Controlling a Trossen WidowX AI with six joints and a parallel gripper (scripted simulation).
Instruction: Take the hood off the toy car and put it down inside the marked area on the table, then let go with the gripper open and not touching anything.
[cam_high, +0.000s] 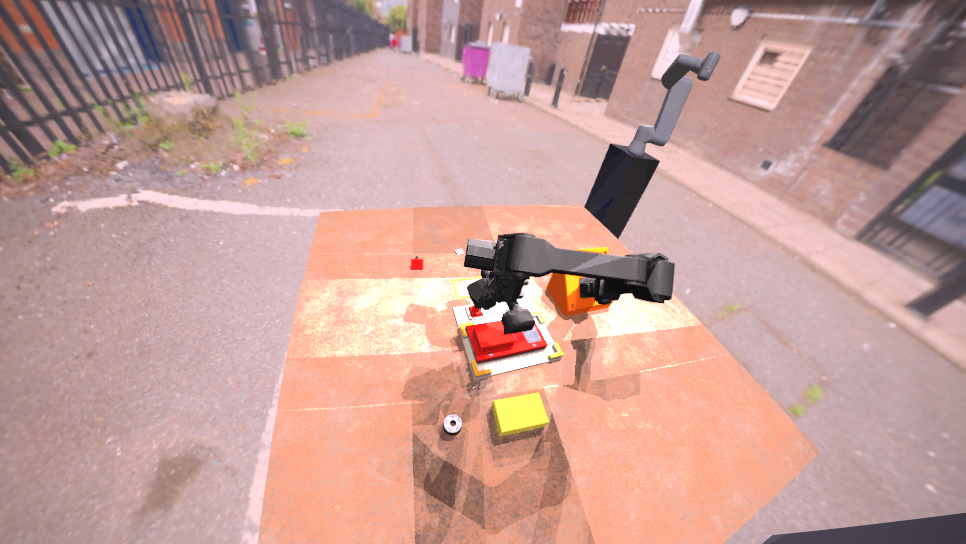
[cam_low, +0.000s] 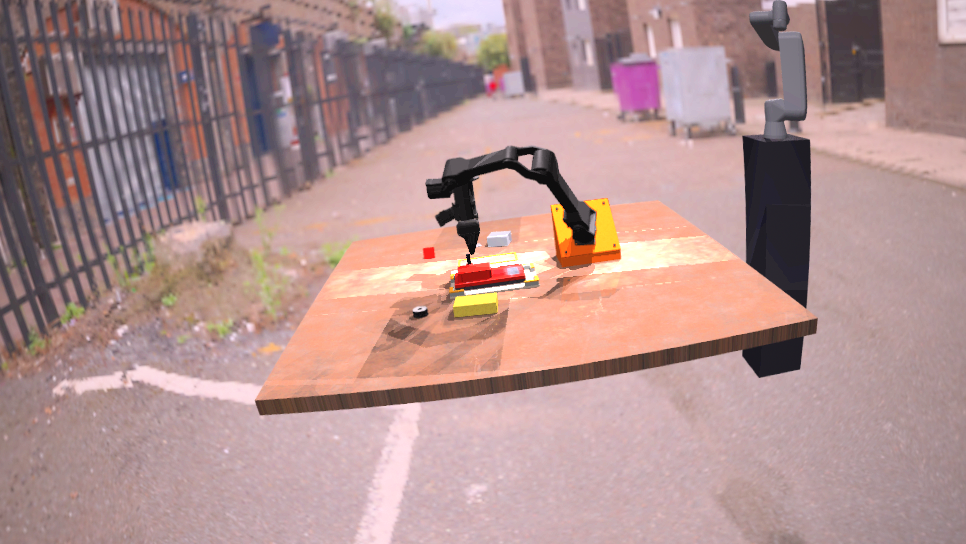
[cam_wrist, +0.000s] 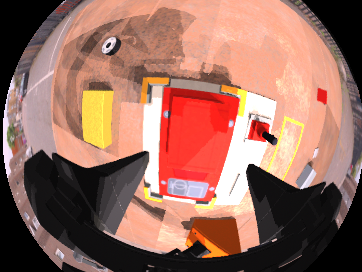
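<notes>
The red toy car (cam_high: 495, 336) (cam_low: 475, 272) (cam_wrist: 200, 135) lies on a white board (cam_wrist: 152, 135) with yellow and orange corner brackets. It has a raised red block and a grey panel. I cannot tell where the hood's edges lie. The marked area, a yellow outline (cam_high: 452, 287) (cam_wrist: 295, 150), lies beyond the board's far side and is partly hidden by the arm in the top view. My gripper (cam_high: 517, 329) (cam_low: 471, 252) (cam_wrist: 200, 163) is open and empty, pointing down above the car, its fingers at either side of it in the wrist view.
A small red piece with a black peg (cam_wrist: 260, 131) stands on the board near the outline. A yellow block (cam_high: 520, 413) (cam_low: 475, 304) (cam_wrist: 97, 118) and a round wheel (cam_high: 452, 423) (cam_low: 419, 311) lie nearer. A red cube (cam_high: 416, 264) and a grey block (cam_low: 498, 238) lie farther back.
</notes>
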